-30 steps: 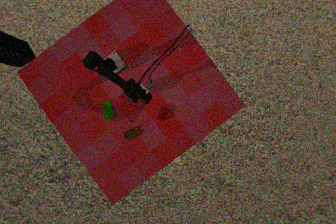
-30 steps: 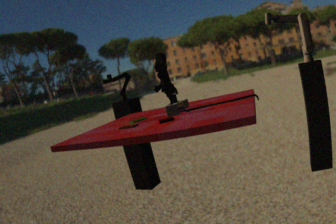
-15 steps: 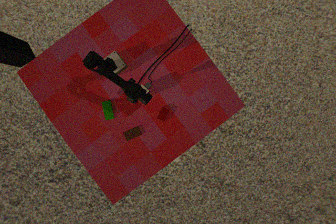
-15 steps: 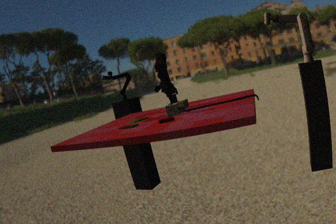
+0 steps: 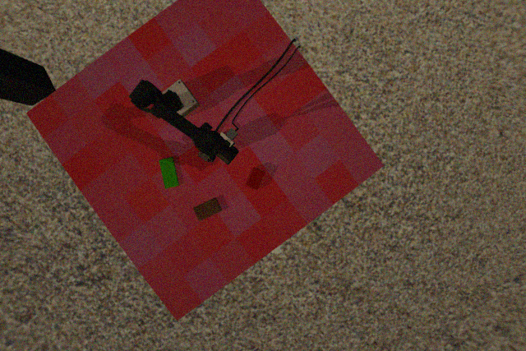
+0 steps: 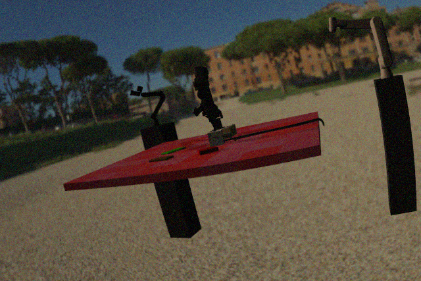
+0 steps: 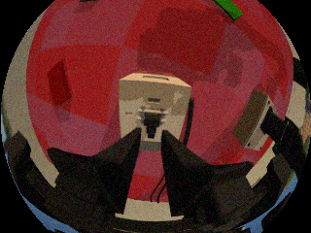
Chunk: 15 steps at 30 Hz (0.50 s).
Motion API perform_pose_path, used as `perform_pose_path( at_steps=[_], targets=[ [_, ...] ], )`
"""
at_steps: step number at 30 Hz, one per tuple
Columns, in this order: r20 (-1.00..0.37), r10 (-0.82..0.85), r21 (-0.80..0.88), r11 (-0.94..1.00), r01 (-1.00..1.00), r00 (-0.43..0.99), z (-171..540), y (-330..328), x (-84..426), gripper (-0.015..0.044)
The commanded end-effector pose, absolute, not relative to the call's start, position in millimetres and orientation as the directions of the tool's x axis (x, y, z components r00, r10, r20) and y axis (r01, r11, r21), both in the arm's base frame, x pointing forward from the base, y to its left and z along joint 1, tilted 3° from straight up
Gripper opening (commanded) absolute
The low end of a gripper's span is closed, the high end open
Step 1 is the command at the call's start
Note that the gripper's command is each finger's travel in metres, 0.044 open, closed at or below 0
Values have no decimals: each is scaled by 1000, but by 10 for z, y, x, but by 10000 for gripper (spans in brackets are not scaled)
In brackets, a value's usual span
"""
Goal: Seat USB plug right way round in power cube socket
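Note:
The pale power cube stands on the red table. In the wrist view, the dark USB plug is at the socket on its top face. Its depth and which way round it sits cannot be made out. My gripper points down over the cube. Its fingers are parted a little, with one tip on each side of the plug's near end and narrow gaps beside it. It is open. In the top view the arm hides the plug and fingertips.
Black cables run from beside the cube to the table edge. A red block, a green block and a brown block lie on the table. A pale box stands by the arm.

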<state>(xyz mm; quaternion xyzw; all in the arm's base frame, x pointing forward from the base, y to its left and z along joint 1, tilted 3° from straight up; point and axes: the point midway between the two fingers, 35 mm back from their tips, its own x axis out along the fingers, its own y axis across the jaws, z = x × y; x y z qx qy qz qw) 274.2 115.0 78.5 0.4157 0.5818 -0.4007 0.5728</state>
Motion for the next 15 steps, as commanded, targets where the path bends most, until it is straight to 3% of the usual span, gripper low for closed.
perform_pose_path(
  at_steps=[1,15],
  targets=[
    [-1000,25,10,333,943,2,786,1150,2743,95],
    [-1000,25,10,333,943,2,896,1156,2740,95]
  ],
)
